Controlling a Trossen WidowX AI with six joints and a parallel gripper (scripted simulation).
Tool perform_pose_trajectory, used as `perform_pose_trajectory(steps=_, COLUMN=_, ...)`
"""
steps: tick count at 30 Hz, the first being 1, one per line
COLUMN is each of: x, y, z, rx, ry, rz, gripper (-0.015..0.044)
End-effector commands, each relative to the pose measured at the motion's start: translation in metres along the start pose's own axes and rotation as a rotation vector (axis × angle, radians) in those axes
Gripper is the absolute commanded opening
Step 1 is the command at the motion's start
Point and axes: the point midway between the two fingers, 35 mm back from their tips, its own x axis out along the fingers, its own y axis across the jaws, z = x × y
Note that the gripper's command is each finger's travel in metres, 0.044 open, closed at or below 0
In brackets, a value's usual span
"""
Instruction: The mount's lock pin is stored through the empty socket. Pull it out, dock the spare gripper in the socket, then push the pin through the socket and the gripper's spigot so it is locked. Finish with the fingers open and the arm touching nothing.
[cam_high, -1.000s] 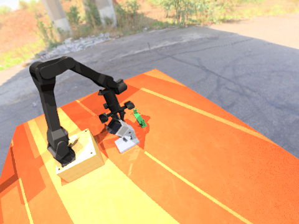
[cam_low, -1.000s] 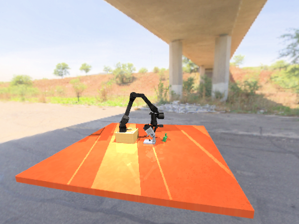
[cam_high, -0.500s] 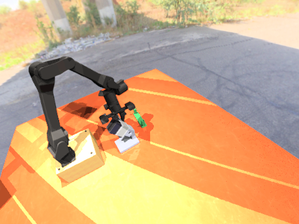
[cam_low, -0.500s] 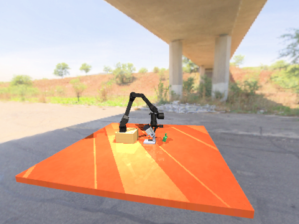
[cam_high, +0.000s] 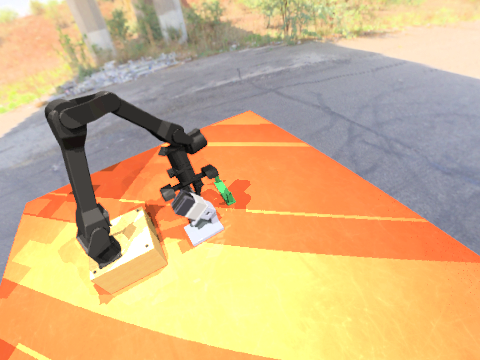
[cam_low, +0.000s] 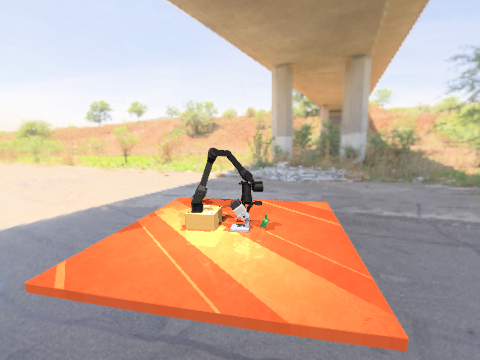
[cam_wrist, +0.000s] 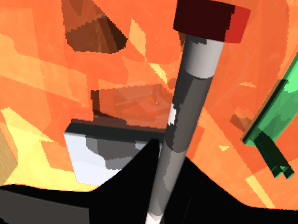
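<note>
My gripper (cam_high: 198, 193) (cam_low: 249, 208) (cam_wrist: 158, 145) is shut on the lock pin (cam_wrist: 192, 95), a grey rod with a red head. In the wrist view the pin runs slantwise, red head at the top, its other end at the bottom edge; whether that end touches the socket is hidden. The mount (cam_high: 205, 233) (cam_low: 240, 228) (cam_wrist: 82, 156) has a white base and a tilted pale head with a dark block, close beside and below my fingers in the top view. The green spare gripper (cam_high: 224, 190) (cam_low: 265, 221) (cam_wrist: 280, 111) stands apart from the mount, to its right.
The arm stands on a wooden block (cam_high: 131, 270) (cam_low: 202, 221), left of the mount. The orange table top (cam_high: 325, 200) (cam_low: 200, 285) carries yellow bands of light and dark shadows. The table's far edge lies behind the arm.
</note>
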Motion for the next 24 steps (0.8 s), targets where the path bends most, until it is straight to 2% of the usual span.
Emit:
perform_pose_trajectory(steps=1, x=0.001, y=0.0, z=-0.003, rx=-0.005, ry=0.005, rz=-0.001, gripper=0.0)
perform_pose_trajectory(steps=24, x=0.004, y=0.0, z=-0.016, rx=-0.005, ry=0.005, rz=-0.002, gripper=0.0)
